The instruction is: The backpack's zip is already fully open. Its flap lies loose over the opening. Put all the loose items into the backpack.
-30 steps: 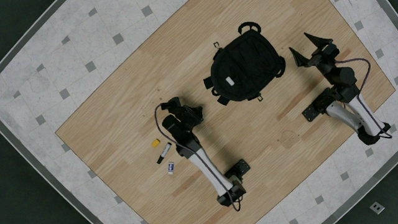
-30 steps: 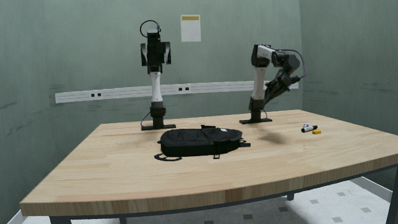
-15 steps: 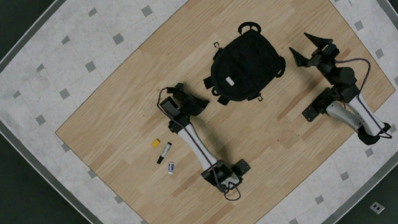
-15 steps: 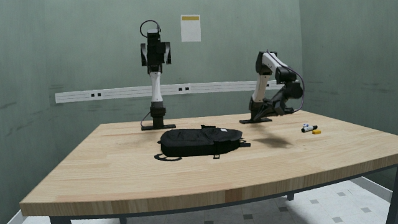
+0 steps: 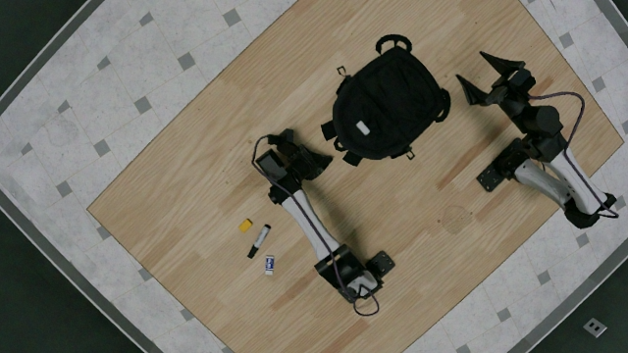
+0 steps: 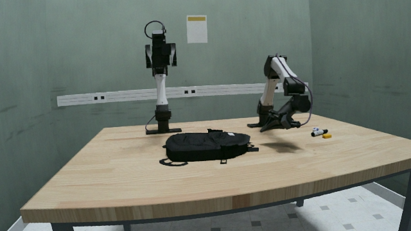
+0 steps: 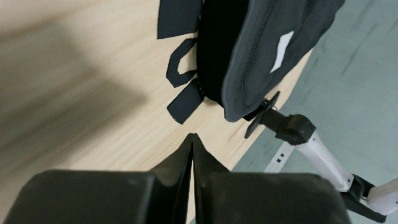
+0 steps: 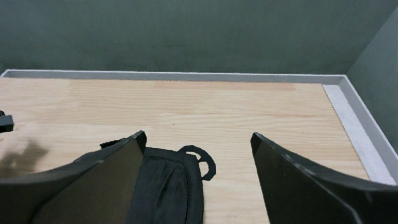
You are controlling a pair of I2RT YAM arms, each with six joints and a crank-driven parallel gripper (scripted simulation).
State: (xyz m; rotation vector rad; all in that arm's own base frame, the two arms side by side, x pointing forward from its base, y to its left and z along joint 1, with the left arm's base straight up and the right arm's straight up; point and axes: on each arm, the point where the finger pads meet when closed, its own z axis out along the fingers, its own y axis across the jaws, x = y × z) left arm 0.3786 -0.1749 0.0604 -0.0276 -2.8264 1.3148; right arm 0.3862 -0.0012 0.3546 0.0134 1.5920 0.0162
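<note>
Closing on nothing, the left gripper (image 5: 329,160) (image 6: 264,129) (image 7: 193,136) hovered near the strap-tab end of the black backpack (image 5: 392,98) (image 6: 205,145) (image 7: 260,65) (image 8: 167,190). The right gripper (image 5: 469,64) (image 6: 161,66) (image 8: 198,134) stood wide and empty, just off the backpack's opposite end. The backpack lay flat on the wooden table (image 5: 206,147) (image 6: 205,189) (image 7: 125,125) (image 8: 280,110). Well apart from the backpack, beyond its strap-tab end, lay a small yellow block (image 5: 245,226) (image 6: 327,136), a black-capped marker (image 5: 259,241) (image 6: 319,133) and a blue-and-white eraser (image 5: 269,265) (image 6: 316,129), all outside it.
</note>
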